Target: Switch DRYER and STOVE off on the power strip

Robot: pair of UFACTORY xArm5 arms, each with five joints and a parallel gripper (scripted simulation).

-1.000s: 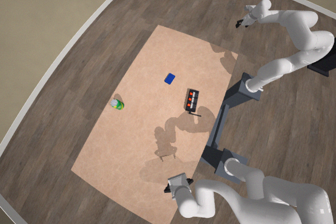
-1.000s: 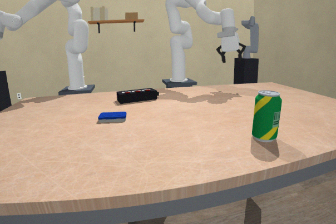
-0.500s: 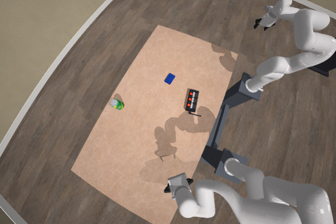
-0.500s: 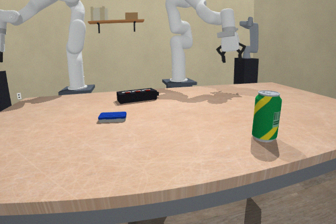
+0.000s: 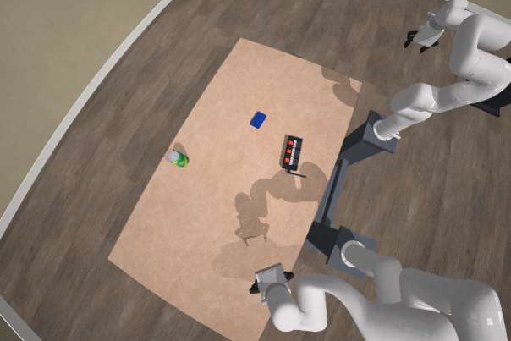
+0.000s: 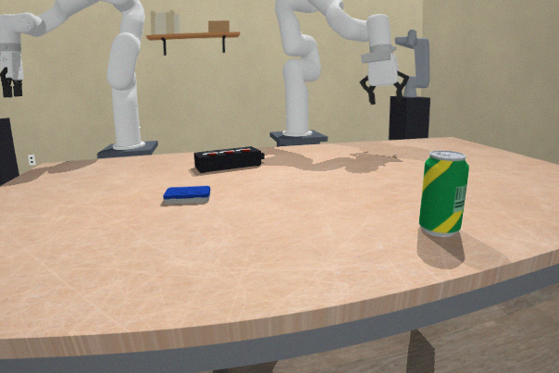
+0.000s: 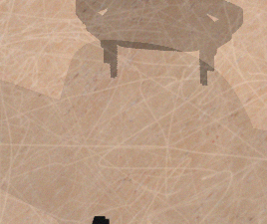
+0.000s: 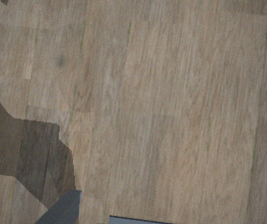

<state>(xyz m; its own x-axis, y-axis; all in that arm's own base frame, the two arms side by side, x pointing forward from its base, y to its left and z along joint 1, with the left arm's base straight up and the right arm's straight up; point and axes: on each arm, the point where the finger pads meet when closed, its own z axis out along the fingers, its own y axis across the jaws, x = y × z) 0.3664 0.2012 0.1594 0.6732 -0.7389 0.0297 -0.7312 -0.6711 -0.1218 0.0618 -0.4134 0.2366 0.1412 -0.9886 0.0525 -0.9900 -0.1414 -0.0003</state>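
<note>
The black power strip [image 5: 298, 159] [image 6: 227, 162] lies on the table with its switch face up. Three red switches and white labels show on top, and a short dark cord sticks out at one end. The labels and the switch positions are too small to read. My left gripper [image 5: 271, 283] [image 6: 387, 98] is open and empty, high above the table, well away from the strip on its cord-end side. My right gripper [image 5: 414, 48] [image 6: 13, 92] is open and empty, out past the table's edge over the floor, far from the strip.
A blue sponge-like block [image 5: 258, 119] [image 6: 187, 192] lies near the strip. A green and yellow can [image 5: 181, 160] [image 6: 444, 195] stands upright by the table's far long edge in the top view. The right wrist view shows wood floor [image 8: 173, 99] and dark grey stand parts at its bottom.
</note>
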